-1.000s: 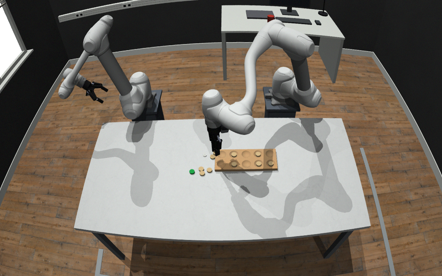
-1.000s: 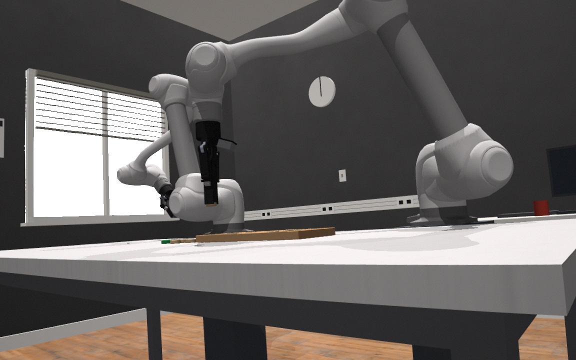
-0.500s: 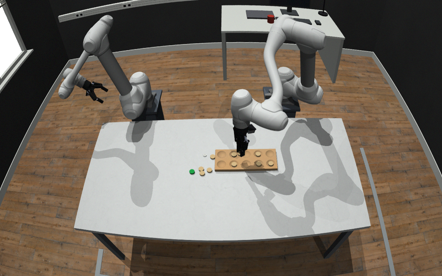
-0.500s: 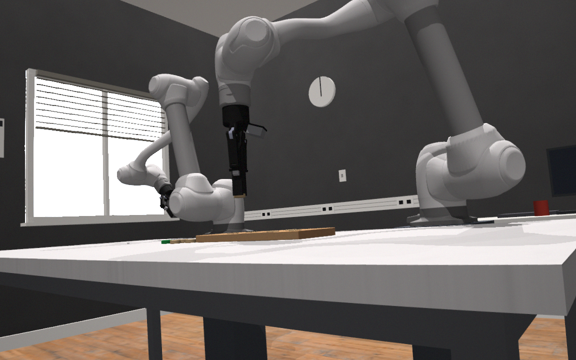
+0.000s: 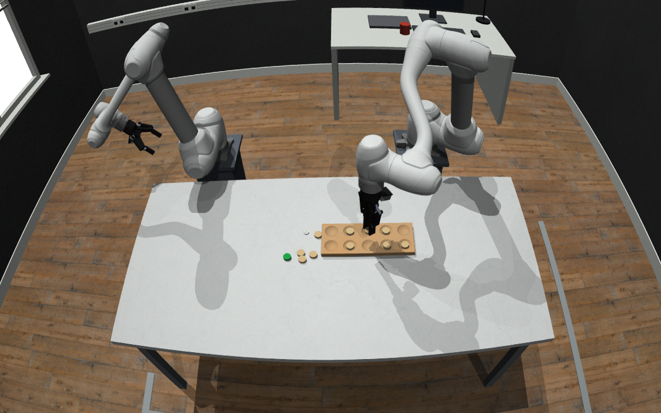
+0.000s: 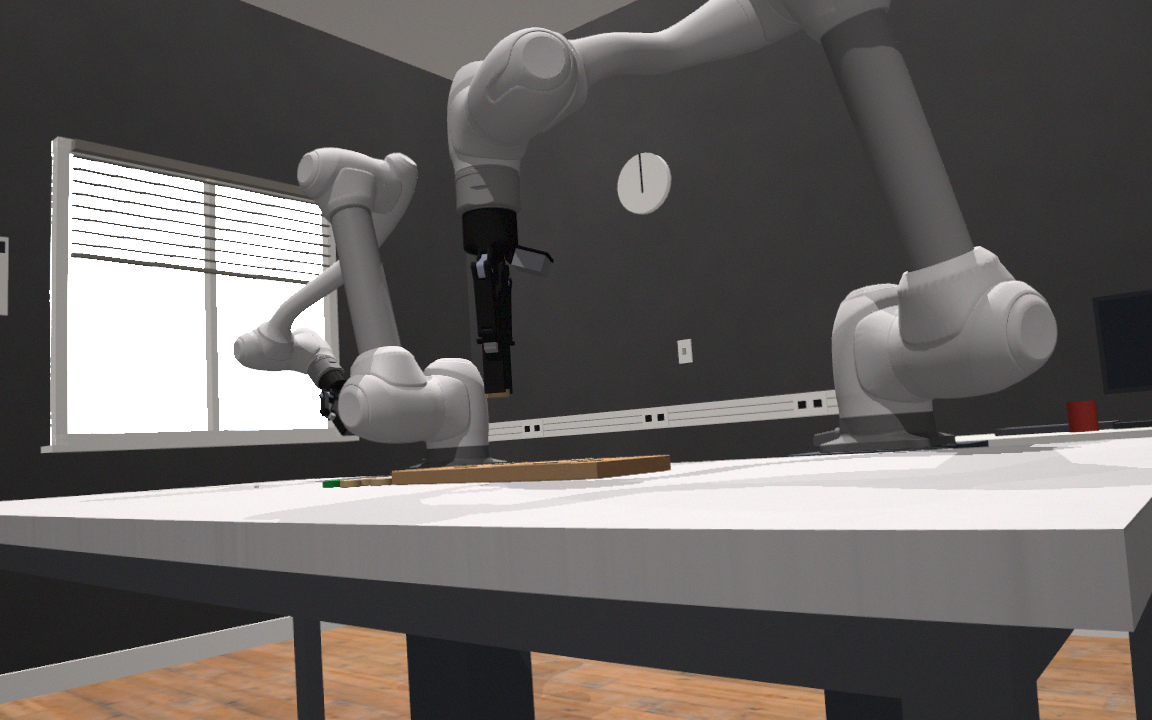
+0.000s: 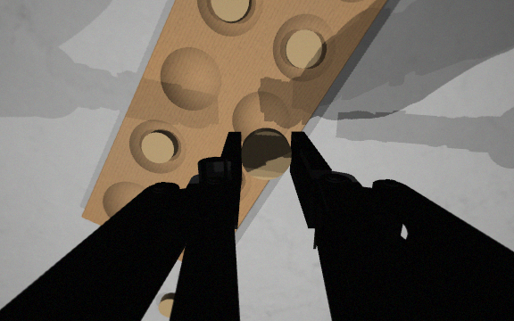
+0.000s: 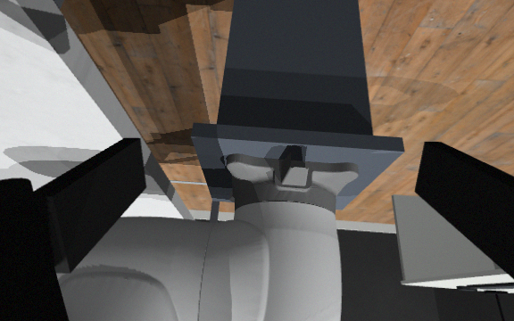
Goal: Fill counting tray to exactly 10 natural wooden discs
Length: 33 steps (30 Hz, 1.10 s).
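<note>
The wooden counting tray point(image 5: 340, 252) point(image 6: 490, 472) point(image 7: 119, 153) lies flat. Natural wooden discs sit in several pockets: two point(image 5: 349, 230) point(image 5: 349, 245) in the second column from the left, two point(image 5: 385, 230) point(image 5: 386, 244) in the fourth, one point(image 5: 404, 244) at front right. My left gripper point(image 5: 370, 230) point(image 6: 498, 390) point(image 7: 266, 152) is shut on a natural disc point(image 7: 266, 169), held flat above the tray's middle; it partly hides the middle back pocket in the top view. Loose natural discs point(image 5: 318, 234) point(image 5: 300, 252) point(image 5: 312, 254) point(image 5: 302, 259) lie left of the tray. My right gripper point(image 5: 154, 143) point(image 8: 280, 165) is open and empty, off the table.
A green disc point(image 5: 286, 256) point(image 6: 330, 483) lies left of the loose natural discs. A small white disc point(image 5: 306, 232) lies near the tray's back left corner. The white table point(image 5: 271, 313) point(image 6: 741, 510) carries all this. A desk with a red mug point(image 5: 404, 28) stands behind.
</note>
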{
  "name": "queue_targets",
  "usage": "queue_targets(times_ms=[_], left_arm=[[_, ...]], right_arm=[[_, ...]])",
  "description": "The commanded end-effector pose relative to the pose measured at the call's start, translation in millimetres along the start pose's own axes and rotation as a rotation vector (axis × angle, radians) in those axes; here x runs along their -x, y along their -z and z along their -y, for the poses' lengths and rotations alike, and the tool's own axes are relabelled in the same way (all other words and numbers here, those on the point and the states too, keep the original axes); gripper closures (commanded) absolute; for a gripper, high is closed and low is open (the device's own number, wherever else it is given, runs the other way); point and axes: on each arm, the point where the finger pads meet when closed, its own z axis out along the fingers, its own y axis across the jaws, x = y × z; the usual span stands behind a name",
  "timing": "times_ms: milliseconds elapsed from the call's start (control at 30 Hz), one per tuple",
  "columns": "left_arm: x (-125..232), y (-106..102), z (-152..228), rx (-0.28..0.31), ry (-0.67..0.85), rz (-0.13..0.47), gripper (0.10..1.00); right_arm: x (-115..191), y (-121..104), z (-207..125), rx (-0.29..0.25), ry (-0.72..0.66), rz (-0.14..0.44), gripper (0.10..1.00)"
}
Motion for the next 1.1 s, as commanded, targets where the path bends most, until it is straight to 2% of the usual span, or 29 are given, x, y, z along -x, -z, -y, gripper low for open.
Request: queue_targets(times_ms=[0, 100, 167, 267, 867, 1067], left_arm=[[-2.3, -26.8, 0.6, -0.001, -0.002, -0.003, 0.999], [-2.7, -59.2, 0.8, -0.001, -0.002, -0.003, 0.999], [-2.7, -59.2, 0.8, -0.001, -0.002, -0.003, 0.999], [-3.1, -77.9, 1.1, -0.001, -0.002, -0.003, 0.999], [-2.4, -94.2, 0.6, -0.001, -0.002, -0.003, 0.999], [-1.9, -93.6, 0.3, 0.0, -0.002, -0.001, 0.999]], right_arm=[[0.4, 0.8, -2.2, 0.004, -0.007, -0.009, 0.098], [0.4, 0.8, -2.2, 0.004, -0.007, -0.009, 0.098], [0.4, 0.8, -2.2, 0.004, -0.007, -0.009, 0.098], [0.4, 0.8, -2.2, 0.004, -0.007, -0.009, 0.098], [0.4, 0.8, -2.2, 0.004, -0.007, -0.009, 0.098], [0.4, 0.8, -2.2, 0.004, -0.007, -0.009, 0.098]])
